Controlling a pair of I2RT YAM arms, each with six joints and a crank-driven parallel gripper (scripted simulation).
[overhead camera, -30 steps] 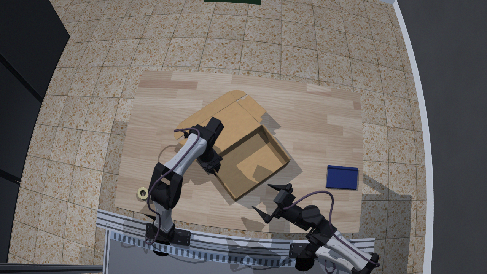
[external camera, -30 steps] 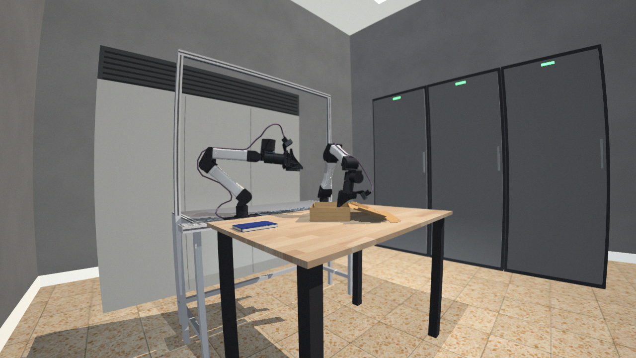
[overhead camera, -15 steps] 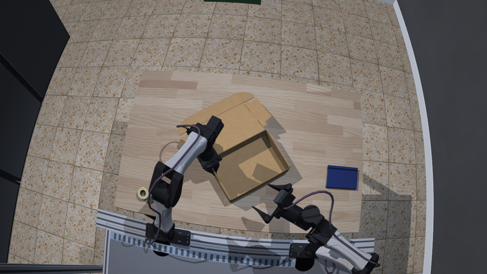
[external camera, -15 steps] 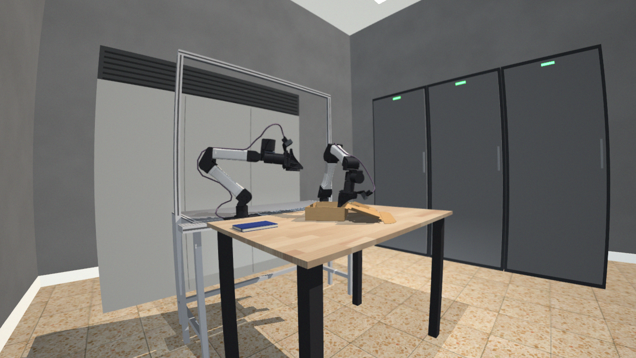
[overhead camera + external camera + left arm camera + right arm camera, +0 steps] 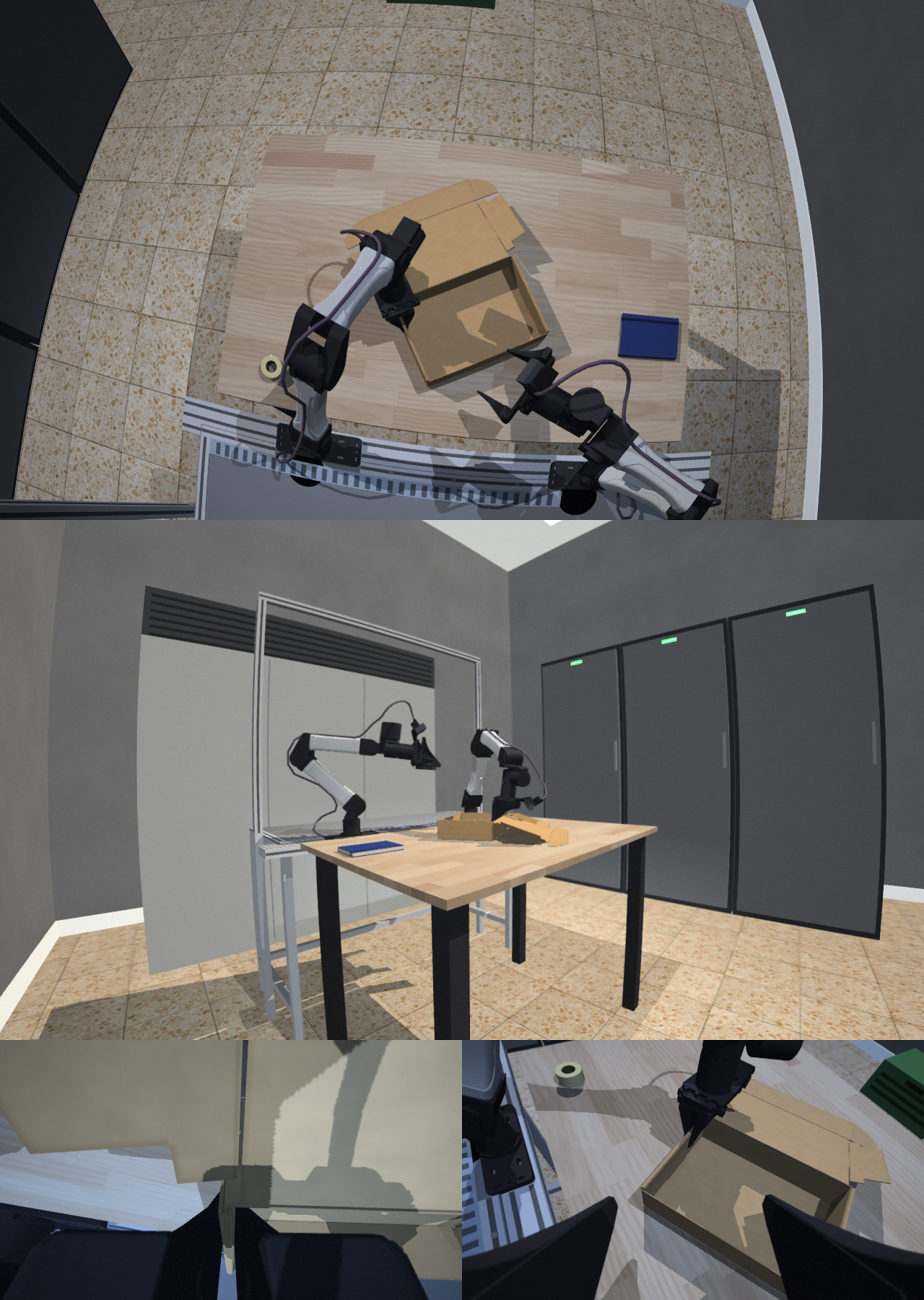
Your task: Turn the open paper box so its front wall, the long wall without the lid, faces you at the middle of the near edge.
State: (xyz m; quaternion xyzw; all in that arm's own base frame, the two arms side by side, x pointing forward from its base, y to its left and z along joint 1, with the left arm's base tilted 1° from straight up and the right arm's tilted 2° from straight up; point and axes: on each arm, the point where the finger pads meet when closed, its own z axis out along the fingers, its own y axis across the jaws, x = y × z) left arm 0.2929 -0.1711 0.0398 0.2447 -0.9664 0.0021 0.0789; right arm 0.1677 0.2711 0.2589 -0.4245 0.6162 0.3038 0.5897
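I see the pale wooden rectangular table (image 5: pixel 581 258) (image 5: pixel 478 869) (image 5: pixel 606 1166) with room between the box and the dark-blue flat notebook (image 5: pixel 648 336) (image 5: pixel 369 848). The open brown cardboard box (image 5: pixel 478 323) (image 5: pixel 464 828) (image 5: pixel 715 1184) sits near the middle of the near edge, its front wall slanted to that edge, its lid hanging open behind. My black left gripper (image 5: pixel 403 325) (image 5: pixel 229 1193) (image 5: pixel 688 1145) pinches the box's left side wall, seemingly near the rear corner; my black right gripper (image 5: pixel 494 371) (image 5: pixel 439 765) (image 5: pixel 690 1199) is spread wide by the front wall.

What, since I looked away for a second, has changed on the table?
The paper box turned clockwise seen from above, its right end swinging toward the robot. The left hand kept its grip on the left end wall. The open right hand, blue notebook and tape roll stayed put.
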